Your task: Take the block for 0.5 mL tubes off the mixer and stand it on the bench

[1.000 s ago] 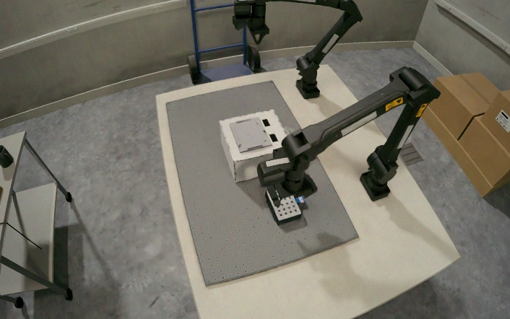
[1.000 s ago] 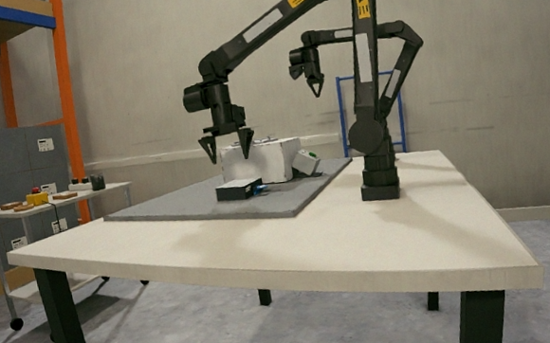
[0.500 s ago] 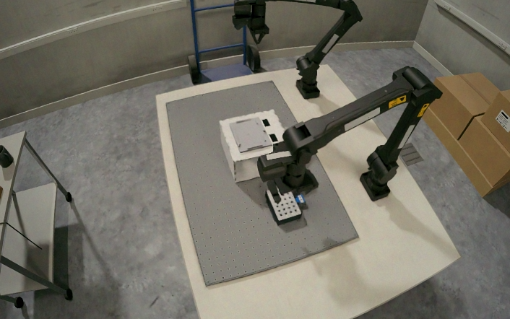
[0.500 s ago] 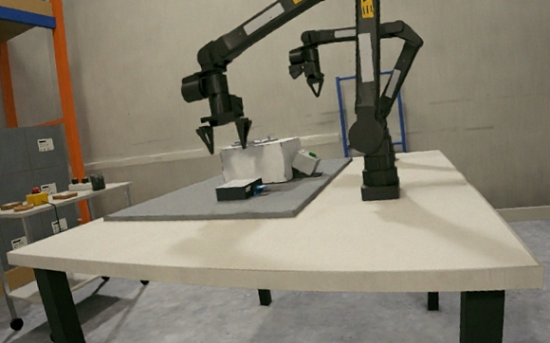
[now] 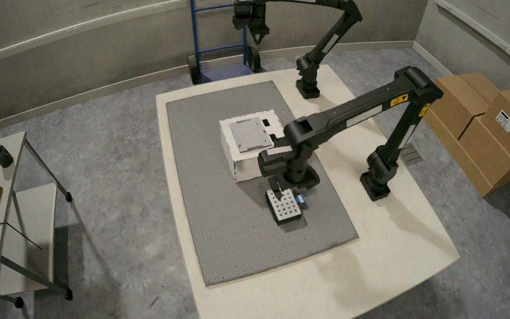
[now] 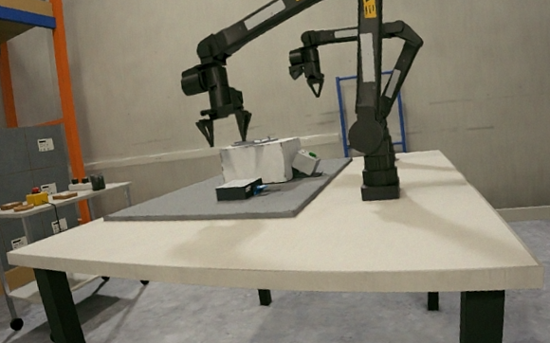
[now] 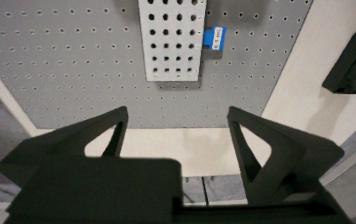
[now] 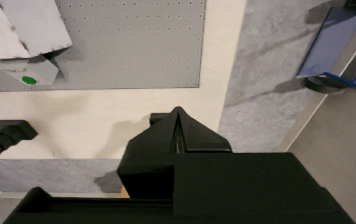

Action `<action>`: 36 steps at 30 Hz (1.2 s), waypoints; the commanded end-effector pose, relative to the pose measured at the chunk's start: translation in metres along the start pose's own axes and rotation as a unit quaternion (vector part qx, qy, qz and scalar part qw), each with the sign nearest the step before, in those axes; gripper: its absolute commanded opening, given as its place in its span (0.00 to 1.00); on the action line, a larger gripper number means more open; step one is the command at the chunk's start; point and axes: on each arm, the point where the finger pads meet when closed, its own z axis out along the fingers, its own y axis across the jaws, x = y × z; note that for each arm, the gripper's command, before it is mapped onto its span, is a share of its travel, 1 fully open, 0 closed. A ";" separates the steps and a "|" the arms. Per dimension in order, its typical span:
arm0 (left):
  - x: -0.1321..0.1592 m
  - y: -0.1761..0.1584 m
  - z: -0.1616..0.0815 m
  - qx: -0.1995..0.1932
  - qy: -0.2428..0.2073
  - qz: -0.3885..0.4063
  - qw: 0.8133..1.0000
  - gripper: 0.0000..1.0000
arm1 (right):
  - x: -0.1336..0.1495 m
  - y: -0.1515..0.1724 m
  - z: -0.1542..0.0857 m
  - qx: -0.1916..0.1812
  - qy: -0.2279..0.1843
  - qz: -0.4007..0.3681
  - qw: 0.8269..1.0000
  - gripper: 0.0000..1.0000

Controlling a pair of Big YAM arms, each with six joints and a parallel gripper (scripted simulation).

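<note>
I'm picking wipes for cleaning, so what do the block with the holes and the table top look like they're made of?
The block looks like plastic or painted metal: a matte pale top over dark sides, with no bright glints. The table top seems a cream laminate or painted board, judging by its even, dull surface.
</note>
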 end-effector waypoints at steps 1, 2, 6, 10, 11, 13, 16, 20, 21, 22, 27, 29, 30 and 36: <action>-0.003 0.016 -0.036 -0.032 -0.001 -0.001 0.999 1.00 | -0.002 -0.003 -0.007 0.002 -0.006 0.005 1.000 0.00; -0.003 0.015 -0.036 -0.029 -0.001 -0.001 1.000 1.00 | -0.003 -0.004 -0.009 0.002 -0.008 0.005 1.000 0.00; -0.003 0.014 -0.031 -0.023 -0.001 -0.001 1.000 1.00 | -0.005 -0.004 -0.012 0.002 -0.012 0.005 1.000 0.00; -0.002 0.012 -0.039 -0.021 -0.001 -0.001 1.000 1.00 | -0.007 -0.004 -0.017 0.004 -0.018 0.005 1.000 0.00; -0.002 0.012 -0.043 -0.025 -0.001 -0.001 1.000 1.00 | -0.007 -0.004 -0.017 0.004 -0.019 0.005 1.000 0.00; -0.001 0.012 -0.052 -0.031 -0.001 -0.001 1.000 1.00 | -0.008 -0.004 -0.018 0.004 -0.020 0.005 1.000 0.00; -0.001 0.013 -0.061 -0.036 -0.001 -0.001 0.999 1.00 | -0.008 -0.005 -0.019 0.004 -0.021 0.005 1.000 0.00; -0.001 0.012 -0.066 -0.036 -0.001 -0.002 0.999 1.00 | -0.009 -0.005 -0.020 0.004 -0.023 0.005 1.000 0.00; -0.001 0.012 -0.066 -0.036 -0.001 -0.002 0.999 1.00 | -0.009 -0.005 -0.020 0.004 -0.023 0.005 1.000 0.00; -0.001 0.012 -0.061 -0.030 -0.001 -0.001 1.000 1.00 | -0.009 -0.005 -0.021 0.004 -0.023 0.005 1.000 0.00; 0.000 0.011 -0.060 -0.016 0.000 -0.001 1.000 1.00 | -0.010 -0.005 -0.023 0.005 -0.026 0.006 1.000 0.00; 0.000 0.012 -0.063 -0.015 0.000 -0.001 1.000 1.00 | -0.011 -0.005 -0.023 0.005 -0.027 0.006 1.000 0.00; 0.000 0.013 -0.066 -0.016 0.000 -0.001 1.000 1.00 | -0.011 -0.005 -0.024 0.005 -0.027 0.006 1.000 0.00; 0.001 0.013 -0.077 -0.017 0.000 -0.001 1.000 1.00 | -0.012 -0.005 -0.026 0.005 -0.030 0.006 1.000 0.00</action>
